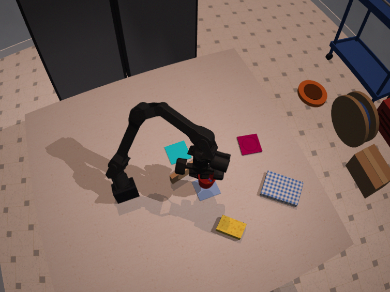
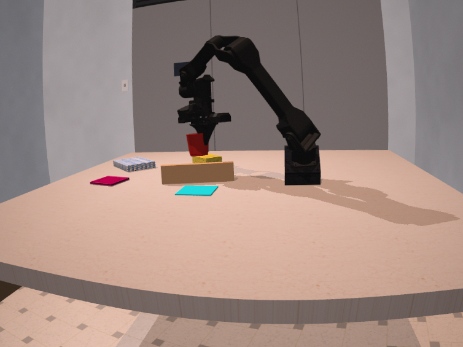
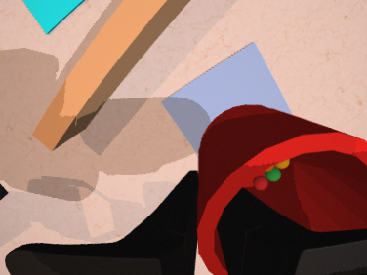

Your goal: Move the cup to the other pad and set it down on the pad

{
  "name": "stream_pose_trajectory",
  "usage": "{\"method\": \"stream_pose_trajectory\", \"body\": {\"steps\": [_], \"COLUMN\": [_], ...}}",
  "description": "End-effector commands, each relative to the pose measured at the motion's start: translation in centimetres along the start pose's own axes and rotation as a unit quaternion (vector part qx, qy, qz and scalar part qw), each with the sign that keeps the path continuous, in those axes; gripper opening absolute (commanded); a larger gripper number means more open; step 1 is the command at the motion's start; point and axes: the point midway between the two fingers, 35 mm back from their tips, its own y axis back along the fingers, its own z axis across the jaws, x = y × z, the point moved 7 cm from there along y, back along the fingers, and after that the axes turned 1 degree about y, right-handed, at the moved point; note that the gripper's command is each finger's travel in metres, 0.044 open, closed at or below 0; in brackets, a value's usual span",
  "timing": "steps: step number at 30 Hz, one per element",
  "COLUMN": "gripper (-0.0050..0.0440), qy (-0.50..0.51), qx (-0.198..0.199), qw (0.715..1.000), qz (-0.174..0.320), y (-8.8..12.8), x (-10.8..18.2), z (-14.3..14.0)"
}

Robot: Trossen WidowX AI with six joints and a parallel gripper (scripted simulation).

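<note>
The red cup (image 1: 205,182) (image 2: 196,144) (image 3: 256,138) hangs in the air, slightly tilted, above the pale blue pad (image 1: 208,193) (image 3: 237,84). Coloured marbles (image 3: 273,174) lie inside it. My gripper (image 1: 205,175) (image 2: 202,133) (image 3: 203,177) is shut on the cup's rim, one finger inside and one outside. A cyan pad (image 1: 175,151) (image 2: 196,190) lies beyond a wooden bar (image 1: 175,176) (image 2: 196,172) (image 3: 122,36). A magenta pad (image 1: 249,143) (image 2: 109,180) lies further off on the table.
A yellow sponge (image 1: 230,227) (image 2: 207,158) and a blue checked cloth (image 1: 281,187) (image 2: 134,163) lie on the table near the pale blue pad. The arm's base (image 1: 125,190) (image 2: 302,165) stands on the table. The wooden bar stands on edge between the pale blue and cyan pads.
</note>
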Motion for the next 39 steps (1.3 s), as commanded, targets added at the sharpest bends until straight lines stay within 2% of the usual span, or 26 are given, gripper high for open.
{"method": "stream_pose_trajectory", "body": {"steps": [1,30,39], "gripper": [0.0,0.0,0.0], "qy": [0.01,0.007,0.008], "qx": [0.018,0.016,0.017], "qw": [1.0,1.0,1.0], "qz": [0.005,0.002,0.003], "y": [2.2,2.2,2.2], "x": [-0.4,-0.2,-1.2], "z": [0.1,0.3,1.1]}}
